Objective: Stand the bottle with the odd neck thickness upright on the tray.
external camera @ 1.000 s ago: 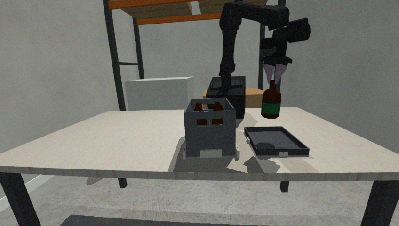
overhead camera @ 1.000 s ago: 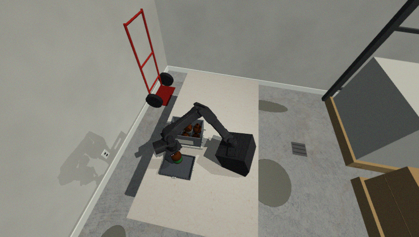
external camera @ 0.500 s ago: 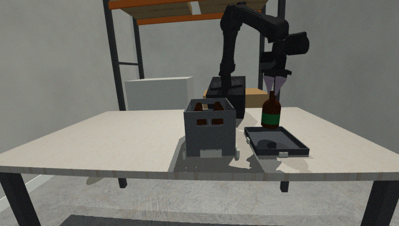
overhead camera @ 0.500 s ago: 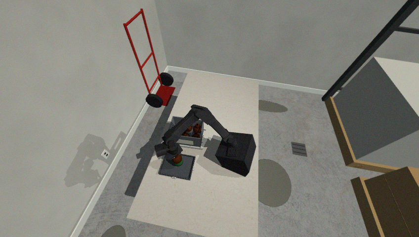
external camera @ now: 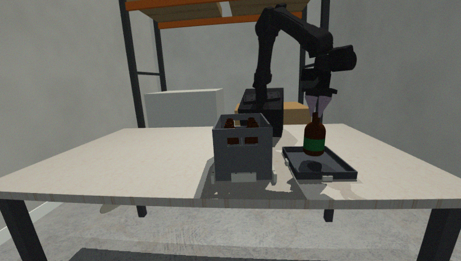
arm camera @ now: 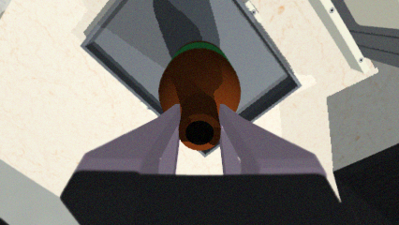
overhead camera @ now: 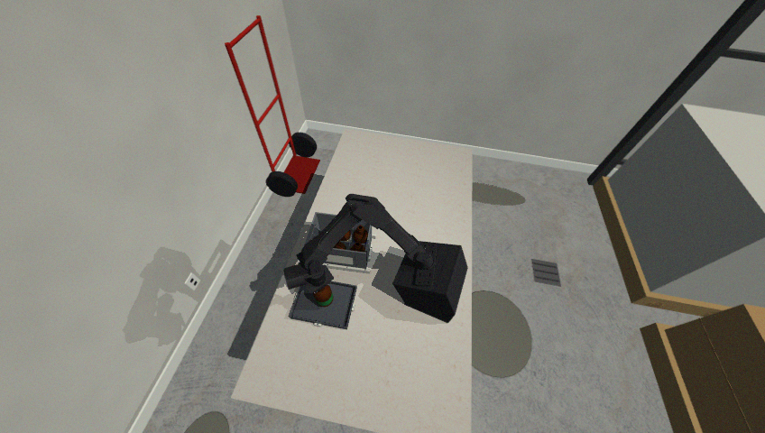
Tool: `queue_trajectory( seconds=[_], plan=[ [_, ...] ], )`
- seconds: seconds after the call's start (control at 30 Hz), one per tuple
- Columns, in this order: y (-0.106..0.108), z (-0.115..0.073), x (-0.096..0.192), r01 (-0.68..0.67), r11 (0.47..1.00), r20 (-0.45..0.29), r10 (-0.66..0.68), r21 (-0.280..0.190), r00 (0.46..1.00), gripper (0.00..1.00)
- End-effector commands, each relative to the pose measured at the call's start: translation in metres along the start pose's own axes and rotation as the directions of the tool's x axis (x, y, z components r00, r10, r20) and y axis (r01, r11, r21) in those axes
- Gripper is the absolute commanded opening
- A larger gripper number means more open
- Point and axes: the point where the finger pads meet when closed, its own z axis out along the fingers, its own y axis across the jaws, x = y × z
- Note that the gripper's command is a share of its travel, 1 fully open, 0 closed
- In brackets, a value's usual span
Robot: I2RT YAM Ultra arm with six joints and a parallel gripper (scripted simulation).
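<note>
My gripper [external camera: 317, 113] is shut on the neck of a brown bottle with a green label [external camera: 313, 138]. The bottle hangs upright over the far part of the dark tray [external camera: 319, 163]; I cannot tell whether its base touches the tray floor. In the wrist view the purple fingers clamp the bottle's neck [arm camera: 199, 100], with the tray [arm camera: 187, 42] below. The grey crate [external camera: 242, 151] stands left of the tray and holds the other brown bottles [external camera: 240, 123]. From above, the held bottle [overhead camera: 322, 294] is over the tray [overhead camera: 323, 308], and the crate [overhead camera: 343, 241] lies behind it.
The arm's black base box [external camera: 263, 110] stands behind the crate. A shelf rack [external camera: 142, 64] and a white box [external camera: 184, 106] stand beyond the table. A red hand truck [overhead camera: 271, 117] leans at the wall.
</note>
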Motion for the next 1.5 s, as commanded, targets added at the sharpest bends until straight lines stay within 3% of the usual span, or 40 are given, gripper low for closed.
queue_trajectory(
  seconds=[0.0, 0.13, 0.23, 0.33, 0.37, 0.53, 1.47],
  plan=[
    [0.005, 0.004, -0.004, -0.001, 1.0, 0.02, 0.001, -0.017, 1.0, 0.0],
    [0.014, -0.006, -0.01, -0.015, 0.998, 0.03, 0.016, -0.059, 0.999, 0.0],
    [0.006, 0.007, -0.003, -0.001, 1.0, 0.021, 0.001, -0.025, 1.0, 0.0],
    [0.005, 0.008, -0.002, 0.001, 1.0, 0.02, 0.0, -0.023, 1.0, 0.0],
    [0.016, -0.006, -0.011, -0.019, 0.997, 0.033, 0.021, -0.069, 0.999, 0.0],
    [0.011, -0.002, -0.009, -0.009, 0.999, 0.027, 0.01, -0.047, 1.0, 0.0],
    [0.011, -0.002, -0.009, -0.01, 0.999, 0.027, 0.012, -0.047, 1.0, 0.0]
  ],
)
